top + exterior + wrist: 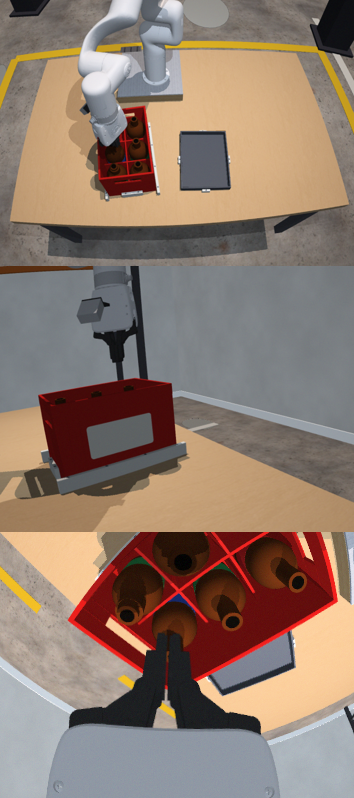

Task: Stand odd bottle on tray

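A red crate (126, 151) stands on the table and holds several brown bottles upright in its cells. My gripper (117, 359) is shut with nothing between the fingers, and it hangs clearly above the crate's rim. In the wrist view its fingertips line up over the middle-left bottle (175, 621) and hide its mouth. In the top view that bottle (115, 153) sits right below the wrist. The other bottles (137, 148) stand beside, behind and in front of it. The dark grey tray (204, 160) lies empty to the right of the crate.
The crate sits in a grey holder frame (120, 466). The arm's base plate (151, 82) lies behind the crate. A dark post (141, 323) stands behind the gripper in the side view.
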Available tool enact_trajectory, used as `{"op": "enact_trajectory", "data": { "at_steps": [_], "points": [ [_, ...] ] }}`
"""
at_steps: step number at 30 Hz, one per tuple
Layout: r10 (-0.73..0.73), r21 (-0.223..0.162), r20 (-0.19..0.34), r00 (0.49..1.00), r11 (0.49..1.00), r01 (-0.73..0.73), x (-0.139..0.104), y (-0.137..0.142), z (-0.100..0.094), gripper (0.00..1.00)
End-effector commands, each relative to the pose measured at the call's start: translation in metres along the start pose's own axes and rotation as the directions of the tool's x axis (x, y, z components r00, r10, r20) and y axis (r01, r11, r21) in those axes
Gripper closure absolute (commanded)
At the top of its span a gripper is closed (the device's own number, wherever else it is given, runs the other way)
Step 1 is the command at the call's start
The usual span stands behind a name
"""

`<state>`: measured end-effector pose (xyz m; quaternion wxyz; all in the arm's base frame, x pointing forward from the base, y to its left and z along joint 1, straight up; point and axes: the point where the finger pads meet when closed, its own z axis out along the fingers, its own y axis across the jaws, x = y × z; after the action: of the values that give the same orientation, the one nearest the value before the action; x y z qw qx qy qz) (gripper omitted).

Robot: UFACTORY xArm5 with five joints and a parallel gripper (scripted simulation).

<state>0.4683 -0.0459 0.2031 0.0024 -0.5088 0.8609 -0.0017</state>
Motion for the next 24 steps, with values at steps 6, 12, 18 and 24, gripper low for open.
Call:
{"op": "enact_trajectory", "data": {
  "at_steps": [6, 12, 18, 24],
  "points": [
    [0.0, -0.007, -0.003, 1.0, 1.0, 0.0, -0.0163, -0.0477, 0.0102, 1.0],
    [0.0, -0.007, -0.003, 1.0, 1.0, 0.0, -0.0163, -0.0477, 0.0102, 0.35],
    [0.0, -0.007, -0.003, 1.0, 1.0, 0.0, -0.0163, -0.0477, 0.0102, 0.35],
    [0.0, -0.007, -0.003, 1.0, 1.0, 0.0, -0.0163, -0.0477, 0.0102, 0.35]
  ]
}}
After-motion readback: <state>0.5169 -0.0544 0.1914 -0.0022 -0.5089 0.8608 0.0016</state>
